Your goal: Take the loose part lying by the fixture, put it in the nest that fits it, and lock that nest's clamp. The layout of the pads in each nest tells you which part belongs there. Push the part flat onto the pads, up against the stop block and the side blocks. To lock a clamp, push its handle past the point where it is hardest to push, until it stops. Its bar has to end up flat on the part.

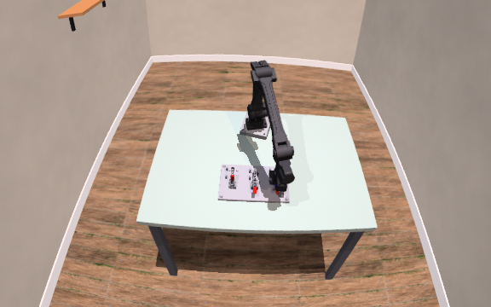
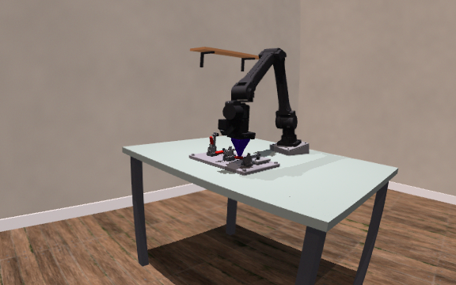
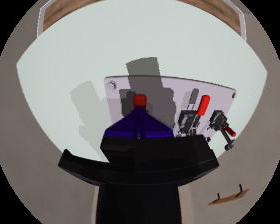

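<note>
The grey fixture plate (image 1: 254, 184) lies on the table with three toggle clamps. My gripper (image 1: 279, 188) is shut, its blue fingers pointing down over the right-hand nest. In the wrist view the fingertips meet just in front of that clamp's red handle (image 3: 140, 100); I cannot tell if they touch it. In the exterior view the gripper tip (image 2: 239, 155) stands low over the plate (image 2: 235, 160). The left clamp's handle (image 2: 212, 140) stands upright and the middle one's (image 2: 219, 152) lies low. The part is hidden or too small to make out.
The arm's base (image 1: 256, 128) sits on a small plate at the back of the table. The other two clamps (image 3: 204, 104) (image 3: 225, 125) stand to the right in the wrist view. A wall shelf (image 2: 224, 52) hangs behind the arm.
</note>
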`<state>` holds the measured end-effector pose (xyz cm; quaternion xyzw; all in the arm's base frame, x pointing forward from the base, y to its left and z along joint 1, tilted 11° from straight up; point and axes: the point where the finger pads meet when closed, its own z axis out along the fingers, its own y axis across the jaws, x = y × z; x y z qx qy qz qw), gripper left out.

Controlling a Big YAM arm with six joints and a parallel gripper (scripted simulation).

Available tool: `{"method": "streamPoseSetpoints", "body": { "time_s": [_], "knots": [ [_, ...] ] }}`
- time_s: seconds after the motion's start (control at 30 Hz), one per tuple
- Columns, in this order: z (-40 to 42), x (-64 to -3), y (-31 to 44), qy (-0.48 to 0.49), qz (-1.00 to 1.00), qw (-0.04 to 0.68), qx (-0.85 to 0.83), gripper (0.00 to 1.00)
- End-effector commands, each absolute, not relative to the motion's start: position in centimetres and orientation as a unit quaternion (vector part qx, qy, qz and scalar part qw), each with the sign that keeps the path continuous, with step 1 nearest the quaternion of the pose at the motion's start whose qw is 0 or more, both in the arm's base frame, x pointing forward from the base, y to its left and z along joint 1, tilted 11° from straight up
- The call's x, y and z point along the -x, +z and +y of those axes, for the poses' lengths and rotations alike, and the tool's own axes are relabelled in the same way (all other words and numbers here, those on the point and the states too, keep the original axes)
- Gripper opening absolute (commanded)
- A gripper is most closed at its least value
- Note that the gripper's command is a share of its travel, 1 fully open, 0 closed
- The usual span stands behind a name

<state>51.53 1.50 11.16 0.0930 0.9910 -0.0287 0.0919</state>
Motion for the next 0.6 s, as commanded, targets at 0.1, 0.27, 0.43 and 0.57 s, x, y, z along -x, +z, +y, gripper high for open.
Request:
{"method": "streamPoseSetpoints", "body": {
  "time_s": [0.1,0.27,0.43,0.57],
  "knots": [
    [1.3,-51.84,10.08,-0.031,0.991,0.089,-0.09,0.0],
    [1.29,-51.76,10.07,-0.031,0.992,0.087,-0.09,0.0],
    [1.29,-51.76,10.07,-0.031,0.992,0.087,-0.09,0.0],
    [1.29,-51.76,10.07,-0.031,0.992,0.087,-0.09,0.0]
  ]
}}
